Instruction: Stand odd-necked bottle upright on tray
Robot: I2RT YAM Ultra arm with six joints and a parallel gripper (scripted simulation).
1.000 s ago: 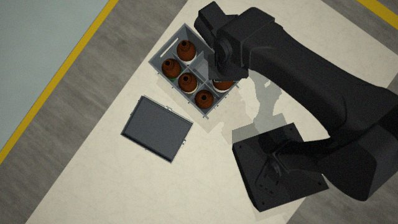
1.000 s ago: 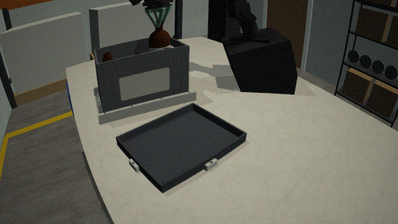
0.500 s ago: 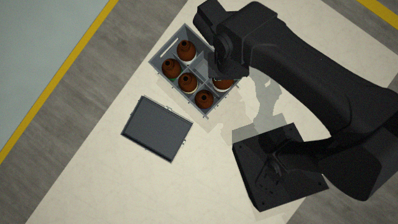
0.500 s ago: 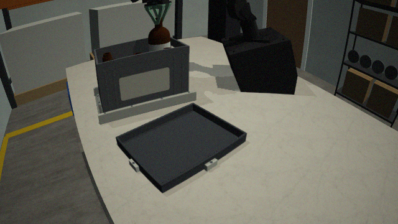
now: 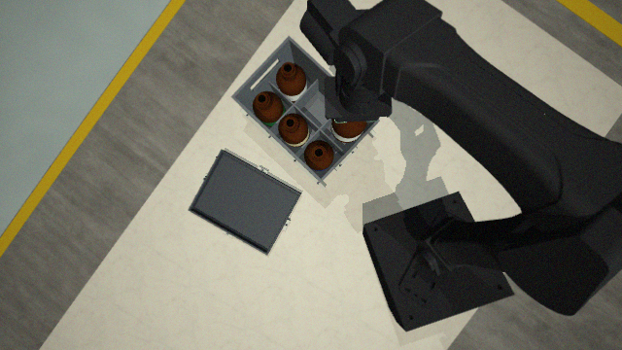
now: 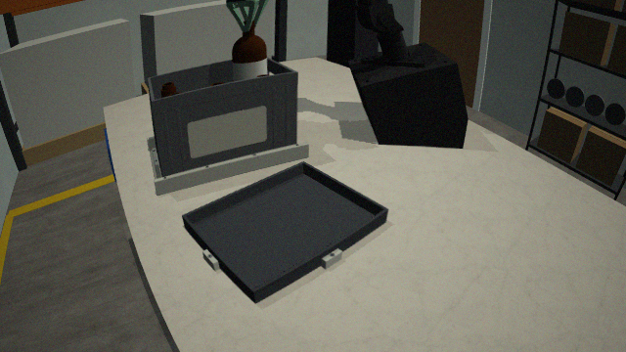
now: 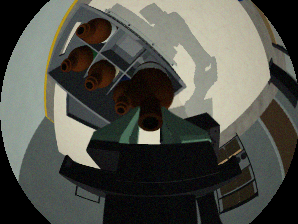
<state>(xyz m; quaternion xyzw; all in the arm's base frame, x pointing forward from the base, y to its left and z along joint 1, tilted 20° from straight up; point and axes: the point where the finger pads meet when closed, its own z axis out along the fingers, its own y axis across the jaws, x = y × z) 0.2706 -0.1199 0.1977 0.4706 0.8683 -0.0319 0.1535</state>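
The bottle (image 5: 349,128) (image 6: 249,51) (image 7: 152,92) is upright, shoulder above the crate (image 5: 278,139) (image 6: 171,132) (image 7: 75,87) rim, its foot hidden by the walls; the gripper (image 5: 344,120) (image 6: 248,29) (image 7: 150,110) has its green fingers clamped on the neck; the other four bottles (image 5: 293,128) (image 6: 168,89) (image 7: 102,75) stand in the crate, and between the held one and a corner one is a vacant compartment; pale rails (image 6: 230,171) edge the crate's foot, and its near wall stands between the bottle and the bare tray (image 5: 245,201) (image 6: 289,225) (image 7: 80,115); both rest flat on the pale, faintly veined table (image 5: 170,272) (image 6: 465,220) (image 7: 235,50); the arm's black base (image 5: 389,292) (image 6: 416,108) is at one side; beyond are grey floor (image 5: 131,126) (image 6: 64,244), a yellow line (image 5: 92,126) (image 6: 64,196) (image 7: 46,95), a brown door (image 6: 452,49) and a shelf rack (image 6: 543,88) of boxes.

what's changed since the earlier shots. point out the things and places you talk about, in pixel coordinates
The pincer (image 6: 248,26) (image 7: 150,110) has risen, lifting the bottle (image 6: 249,51) (image 7: 152,90) in its grip: more of its white band now shows above the crate (image 6: 223,132) (image 5: 261,67). No bottle was newly taken or let go. The other four bottles, the crate and the tray (image 5: 245,201) (image 6: 286,225) look unmoved.
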